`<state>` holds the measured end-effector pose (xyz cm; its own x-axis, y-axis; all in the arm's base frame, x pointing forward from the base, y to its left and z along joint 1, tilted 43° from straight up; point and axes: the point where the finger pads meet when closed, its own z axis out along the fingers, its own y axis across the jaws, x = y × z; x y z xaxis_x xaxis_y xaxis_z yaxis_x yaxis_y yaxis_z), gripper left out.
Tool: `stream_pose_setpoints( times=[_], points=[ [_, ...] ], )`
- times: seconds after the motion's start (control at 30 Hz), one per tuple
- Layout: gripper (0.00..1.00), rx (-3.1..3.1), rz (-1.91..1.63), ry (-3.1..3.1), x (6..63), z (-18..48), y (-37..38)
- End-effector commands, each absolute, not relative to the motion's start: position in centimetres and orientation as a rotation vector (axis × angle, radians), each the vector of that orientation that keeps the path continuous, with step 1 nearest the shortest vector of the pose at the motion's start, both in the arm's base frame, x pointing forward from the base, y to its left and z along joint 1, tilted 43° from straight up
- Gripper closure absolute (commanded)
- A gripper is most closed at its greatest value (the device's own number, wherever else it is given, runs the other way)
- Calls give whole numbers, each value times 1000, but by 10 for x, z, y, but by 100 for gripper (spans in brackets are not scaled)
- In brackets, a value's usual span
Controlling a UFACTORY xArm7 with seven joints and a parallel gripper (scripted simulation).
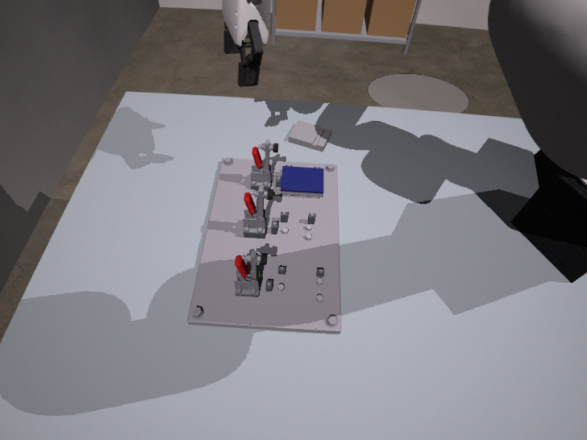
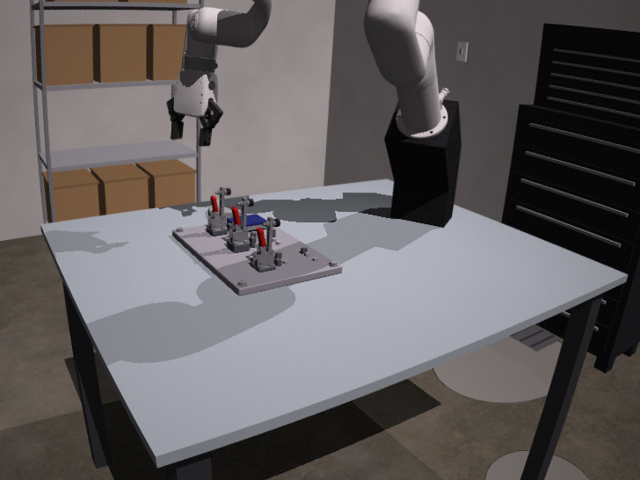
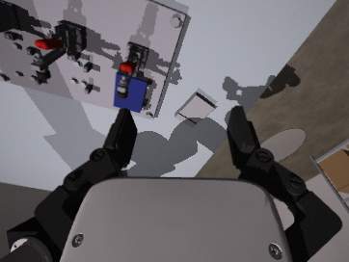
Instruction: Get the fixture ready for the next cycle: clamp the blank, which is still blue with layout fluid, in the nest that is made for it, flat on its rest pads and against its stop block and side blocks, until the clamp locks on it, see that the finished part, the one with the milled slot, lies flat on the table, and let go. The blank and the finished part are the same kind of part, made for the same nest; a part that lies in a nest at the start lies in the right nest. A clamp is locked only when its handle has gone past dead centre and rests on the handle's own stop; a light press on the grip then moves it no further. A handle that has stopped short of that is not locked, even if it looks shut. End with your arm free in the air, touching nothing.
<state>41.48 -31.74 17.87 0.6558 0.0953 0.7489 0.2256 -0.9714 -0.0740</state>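
The blue blank (image 1: 302,180) lies in the far nest of the grey fixture plate (image 1: 269,246); it also shows in the wrist view (image 3: 130,93). The far clamp (image 1: 264,172) stands beside it with its red handle raised. The grey finished part with the milled slot (image 1: 310,134) lies flat on the table just beyond the plate, also seen in the wrist view (image 3: 196,107). My gripper (image 2: 190,125) is open and empty, high above the table's far edge, well apart from the plate. In the wrist view the fingers stand wide.
Two more clamps with red handles, the middle one (image 1: 251,215) and the near one (image 1: 246,274), stand by empty nests on the plate. The arm's black base (image 2: 423,163) stands at the table's far right. A shelf with boxes (image 2: 103,103) is behind the table.
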Motion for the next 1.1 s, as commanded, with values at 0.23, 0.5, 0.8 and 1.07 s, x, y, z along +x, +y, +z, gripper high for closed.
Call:
stream_pose_setpoints(
  times=[0.23,0.5,0.8,1.07],
  points=[
    [0,-2668,-1030,82,363,145,-249],
    [0,-2643,-946,233,338,128,-219],
    [53,-2643,-946,233,338,128,-219],
    [53,-2643,-946,233,338,128,-219]
  ],
)
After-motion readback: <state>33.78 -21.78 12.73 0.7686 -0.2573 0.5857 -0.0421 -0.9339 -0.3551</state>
